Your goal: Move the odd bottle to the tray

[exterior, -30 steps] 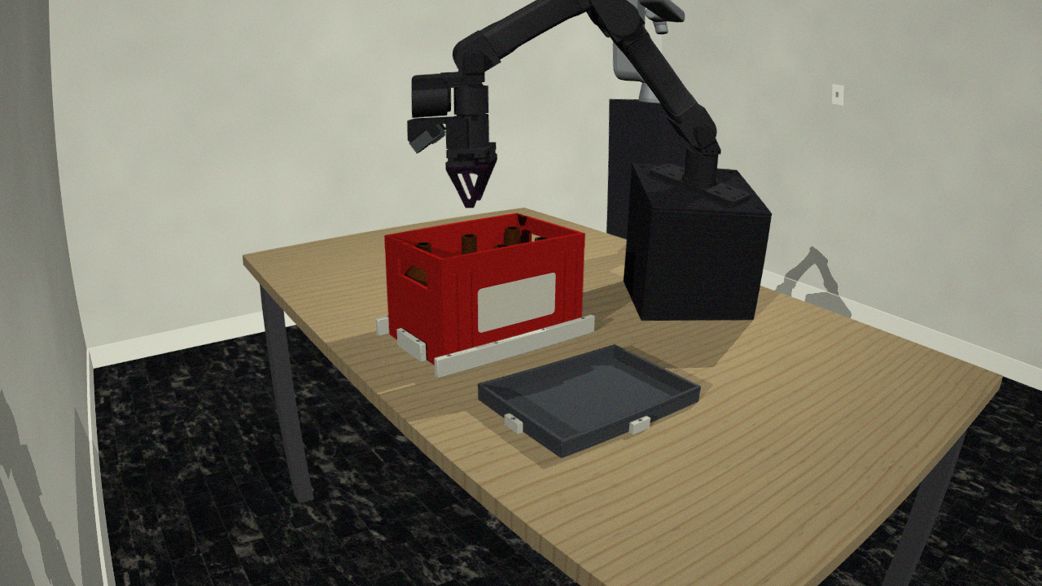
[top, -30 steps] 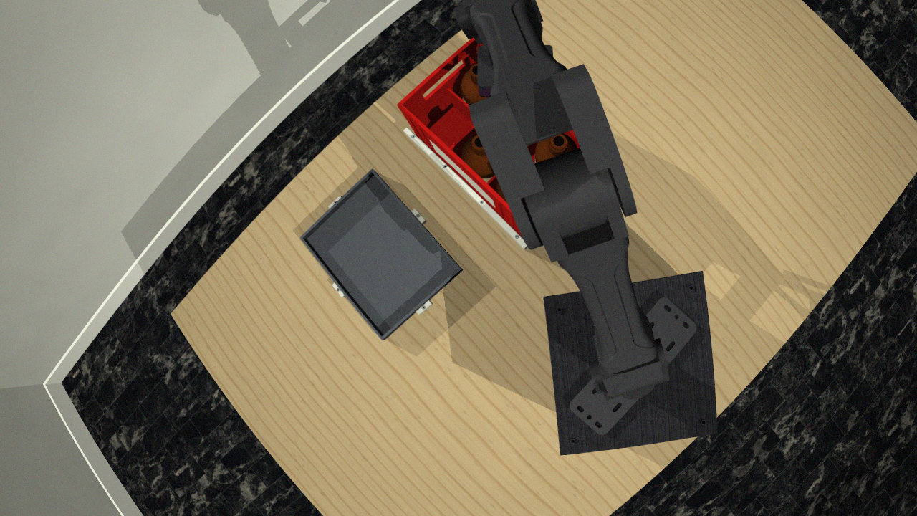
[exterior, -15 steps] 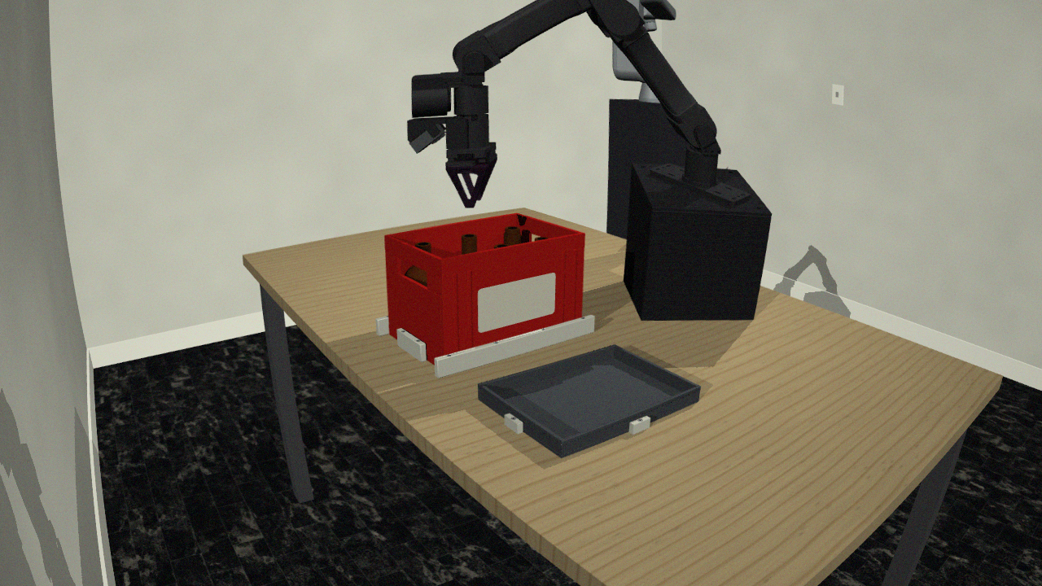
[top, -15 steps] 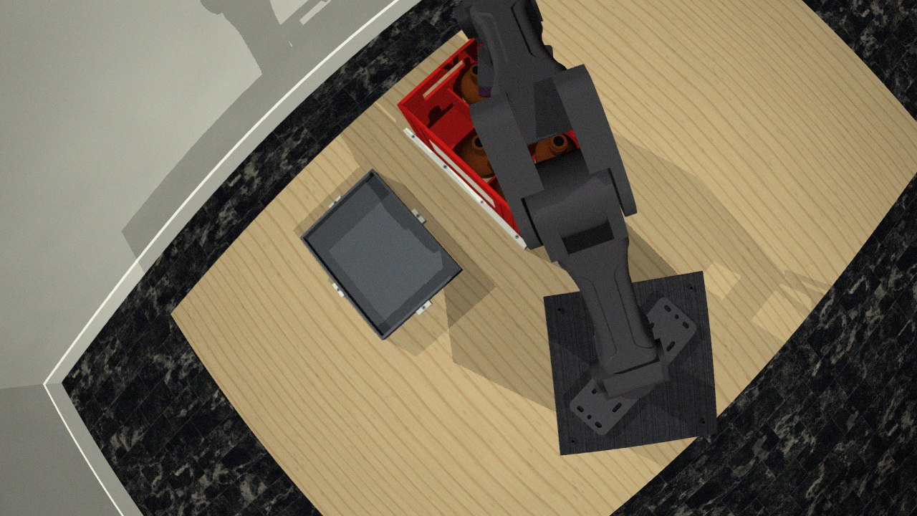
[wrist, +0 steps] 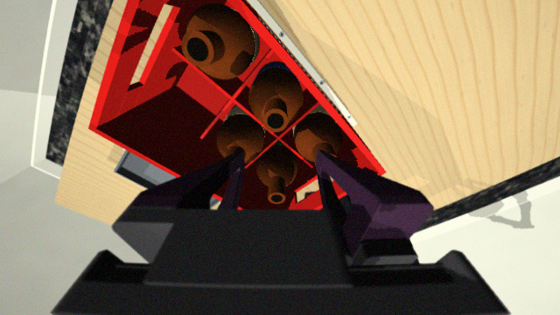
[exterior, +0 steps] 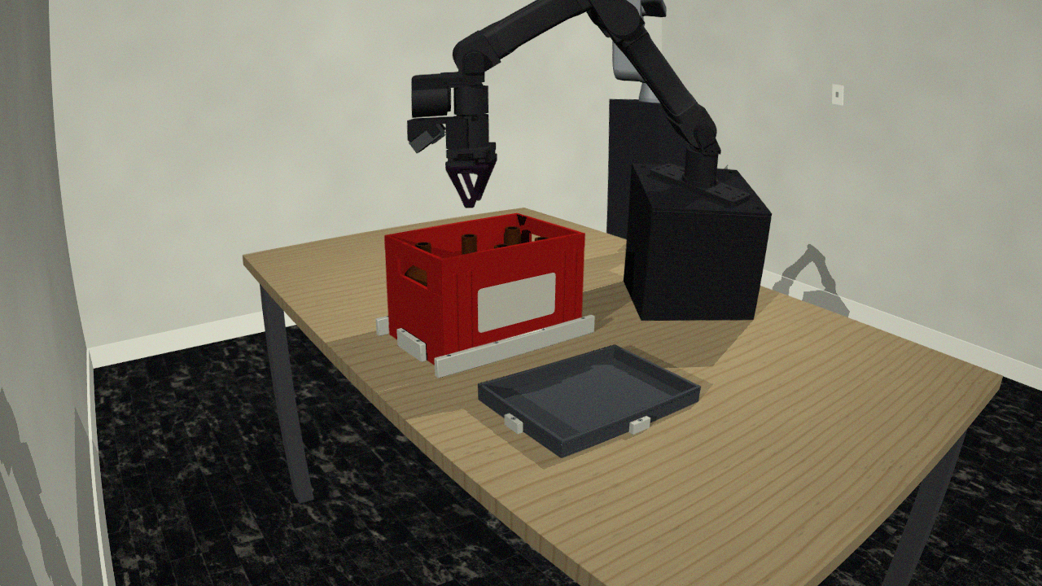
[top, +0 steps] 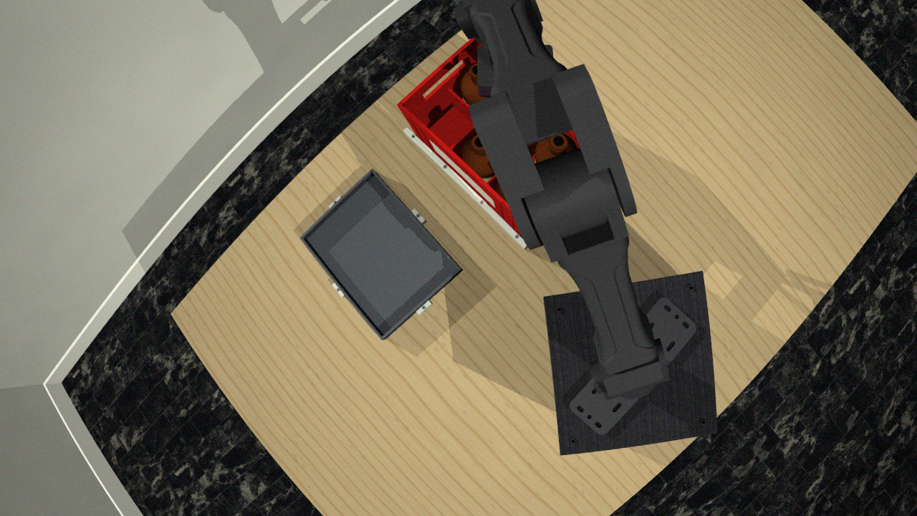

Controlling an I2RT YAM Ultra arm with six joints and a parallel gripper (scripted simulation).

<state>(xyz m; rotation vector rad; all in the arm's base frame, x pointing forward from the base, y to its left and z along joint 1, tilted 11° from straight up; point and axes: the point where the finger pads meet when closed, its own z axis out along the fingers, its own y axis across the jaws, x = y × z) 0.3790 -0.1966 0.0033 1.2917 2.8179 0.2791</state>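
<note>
My purple-and-black two-fingered gripper (exterior: 472,203) (wrist: 280,157) hangs above the crate, jaws a bit over halfway open, nothing between them; below me five brown glass-like bottles stand in the red plastic crate (exterior: 510,297) (wrist: 238,94), though which neck differs I cannot tell; farther off, outside it, the dark grey rectangular tray (top: 341,288) (exterior: 525,431) lies flat on the wooden table (top: 288,385) (exterior: 801,437)

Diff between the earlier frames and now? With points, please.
No visible change. The gripper (exterior: 471,205) (wrist: 280,157) still hangs above the red crate (top: 400,105) (exterior: 437,309) (wrist: 93,127), partly open, nothing taken or released. Bottles in the crate, crate and tray (top: 342,288) (exterior: 521,418) (wrist: 146,168) all as they were.
</note>
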